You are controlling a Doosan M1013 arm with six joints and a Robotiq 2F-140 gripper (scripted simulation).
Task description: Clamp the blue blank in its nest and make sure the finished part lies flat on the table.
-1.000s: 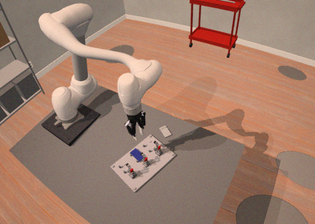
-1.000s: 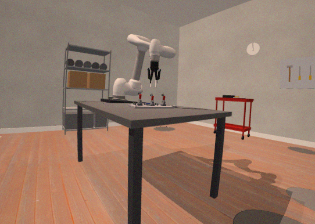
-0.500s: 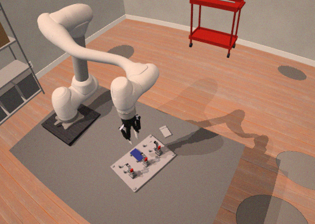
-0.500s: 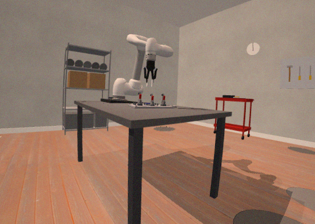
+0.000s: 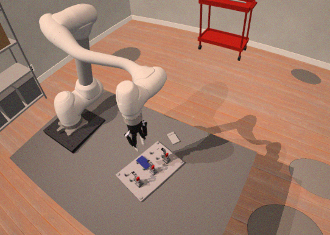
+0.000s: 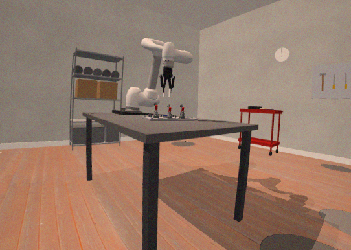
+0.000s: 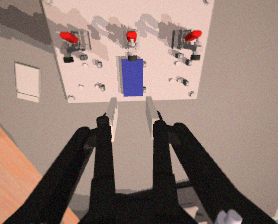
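Blue, the one blank (image 7: 132, 76) lies in the middle of three nests with three red-handled clamps (image 7: 131, 36), one grey part (image 7: 27, 82) on the table (image 5: 76, 184), my tool (image 7: 131, 116) partly open, empty, above.

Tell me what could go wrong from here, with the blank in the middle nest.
1. The middle clamp may not be locked: its red handle looks upright, and whether it has passed dead centre can't be told.
2. The blank may not be seated against its blocks; the views are too coarse to tell.
3. The gripper hangs partly open and empty above the plate's edge; going down for the handle, a finger could nudge the blank.
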